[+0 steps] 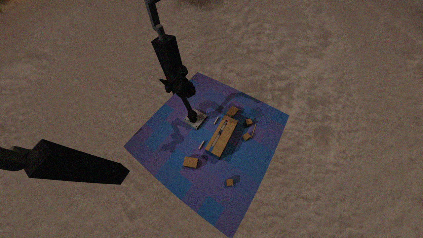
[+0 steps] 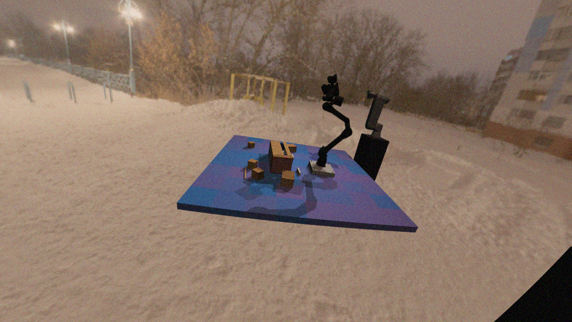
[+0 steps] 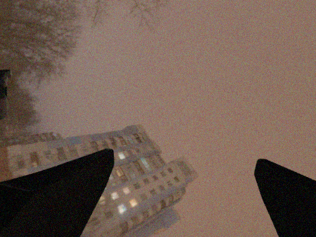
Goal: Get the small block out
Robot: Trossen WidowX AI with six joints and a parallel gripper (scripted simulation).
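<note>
Wrist view shows the gripper (image 3: pixel 184 215) spread wide on nothing but sky, raised high in the exterior view above the tan box (image 1: pixel 222 136) at frame centre, whose shelf block I cannot make out, with five loose tan blocks and three pale sticks scattered around it on the blue-purple table (image 1: pixel 207 195).

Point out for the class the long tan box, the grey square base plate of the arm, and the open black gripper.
Long tan box (image 1: pixel 223 136): top view, on its flat tan top.
Grey square base plate (image 1: pixel 200 121): top view, on its bare right part.
Open black gripper (image 3: pixel 184 168): wrist view, midway between fingertips.
</note>
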